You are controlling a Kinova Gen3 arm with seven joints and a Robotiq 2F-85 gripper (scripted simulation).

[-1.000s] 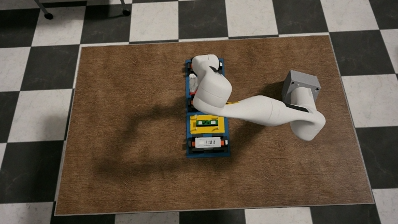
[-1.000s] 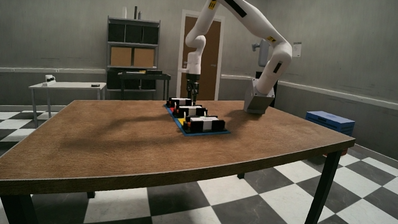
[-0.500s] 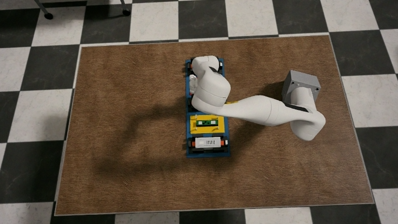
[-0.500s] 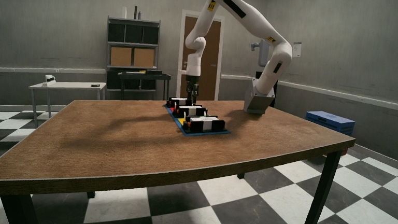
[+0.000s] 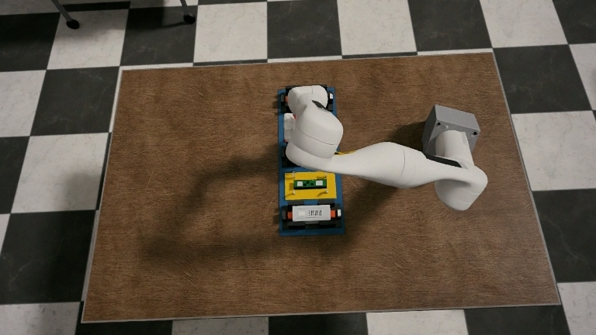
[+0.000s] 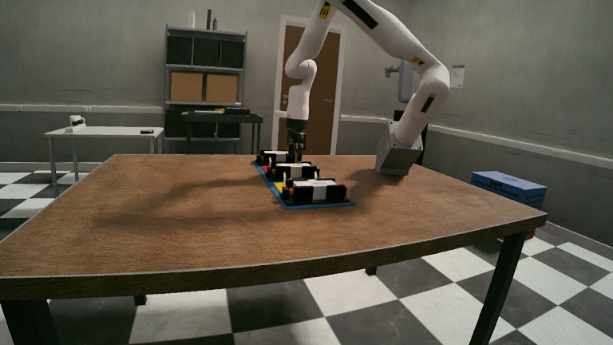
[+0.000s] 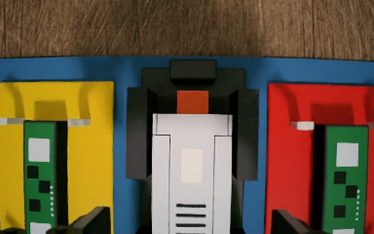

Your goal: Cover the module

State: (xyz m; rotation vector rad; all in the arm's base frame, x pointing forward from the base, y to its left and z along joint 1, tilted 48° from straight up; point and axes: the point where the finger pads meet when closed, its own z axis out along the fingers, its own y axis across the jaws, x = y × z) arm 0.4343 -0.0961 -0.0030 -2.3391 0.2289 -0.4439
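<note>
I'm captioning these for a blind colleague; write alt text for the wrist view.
A white cover sits in a black holder, between a yellow plate and a red plate, each bearing a green-topped module.

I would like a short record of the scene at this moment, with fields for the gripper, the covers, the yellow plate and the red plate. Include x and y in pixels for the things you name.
gripper: open (image 6: 297,156), above the middle holder, nothing held
middle cover: white (image 6: 295,170) (image 7: 192,171), in its black holder, between the two plates
near cover: white (image 5: 310,212) (image 6: 315,189), in its holder
far cover: white (image 6: 275,156), in its holder
yellow plate: (image 5: 289,191) (image 7: 93,171), green-topped module uncovered
red plate: (image 7: 289,171), green-topped module uncovered
task state: cover not yet placed
</note>
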